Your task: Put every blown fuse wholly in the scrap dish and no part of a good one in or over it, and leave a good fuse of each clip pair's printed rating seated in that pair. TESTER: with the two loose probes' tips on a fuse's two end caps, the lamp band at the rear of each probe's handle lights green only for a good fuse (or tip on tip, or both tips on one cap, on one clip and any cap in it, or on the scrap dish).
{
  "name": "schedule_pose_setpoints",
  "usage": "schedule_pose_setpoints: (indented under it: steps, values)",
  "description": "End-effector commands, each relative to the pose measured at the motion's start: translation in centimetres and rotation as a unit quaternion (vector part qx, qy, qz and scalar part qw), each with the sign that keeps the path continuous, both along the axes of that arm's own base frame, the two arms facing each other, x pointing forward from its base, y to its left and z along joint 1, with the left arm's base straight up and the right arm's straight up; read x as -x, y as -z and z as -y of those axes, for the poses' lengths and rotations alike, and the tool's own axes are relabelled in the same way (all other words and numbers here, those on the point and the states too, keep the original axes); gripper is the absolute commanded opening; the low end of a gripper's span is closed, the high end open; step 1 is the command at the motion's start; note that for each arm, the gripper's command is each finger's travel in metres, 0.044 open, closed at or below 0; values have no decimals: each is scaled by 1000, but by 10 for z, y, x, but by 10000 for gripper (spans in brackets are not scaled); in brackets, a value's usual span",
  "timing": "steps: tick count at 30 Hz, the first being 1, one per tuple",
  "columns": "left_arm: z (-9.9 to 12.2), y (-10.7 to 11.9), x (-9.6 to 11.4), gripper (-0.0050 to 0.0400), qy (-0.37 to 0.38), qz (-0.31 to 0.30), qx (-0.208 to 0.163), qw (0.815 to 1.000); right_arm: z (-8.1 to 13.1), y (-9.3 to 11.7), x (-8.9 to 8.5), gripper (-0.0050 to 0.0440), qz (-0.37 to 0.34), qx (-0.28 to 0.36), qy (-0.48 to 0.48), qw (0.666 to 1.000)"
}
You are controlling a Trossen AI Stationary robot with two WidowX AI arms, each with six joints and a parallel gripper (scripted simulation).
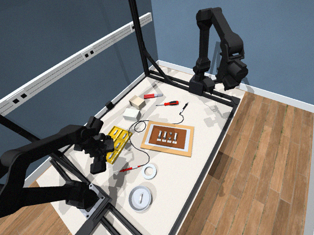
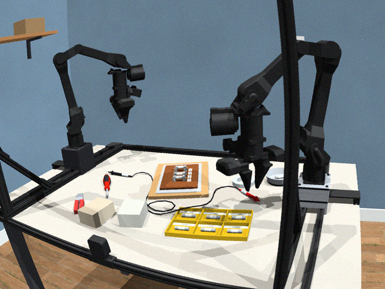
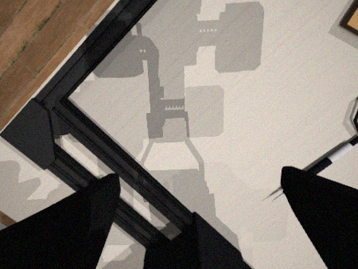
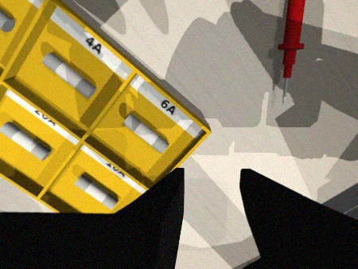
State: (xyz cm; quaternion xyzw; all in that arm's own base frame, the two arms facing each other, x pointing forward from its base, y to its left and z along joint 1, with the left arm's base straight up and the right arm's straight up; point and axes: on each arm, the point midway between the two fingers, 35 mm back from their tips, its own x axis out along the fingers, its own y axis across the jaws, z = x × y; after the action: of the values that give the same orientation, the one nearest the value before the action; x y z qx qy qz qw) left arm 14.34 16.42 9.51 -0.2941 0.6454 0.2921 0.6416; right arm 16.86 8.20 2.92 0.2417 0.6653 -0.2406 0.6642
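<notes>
The right claw (image 1: 100, 166) (image 2: 253, 189) (image 4: 212, 177), parted slightly and pinching nothing, hangs beside the yellow tray (image 1: 130, 135) (image 2: 206, 239) (image 4: 207, 133), whose 6A fuse (image 4: 146, 133) lies just off one fingertip — likely light, stiff, slick and brittle, so best gripped gently across its pale middle.
</notes>
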Motion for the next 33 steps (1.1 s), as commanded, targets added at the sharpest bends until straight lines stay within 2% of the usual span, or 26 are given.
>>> schedule_pose_setpoints:
  steps: [1,15,33]
  values:
    - [-3,-6,-2,400,0,7,-9,1000,-12,-4,-7,132,8,-3,-40,999]
    - [-3,-6,-2,400,0,7,-9,1000,-42,-3,-11,132,9,-3,-160,987]
    - [-3,-6,-2,400,0,7,-9,1000,-81,-2,-17,132,10,-2,-315,949]
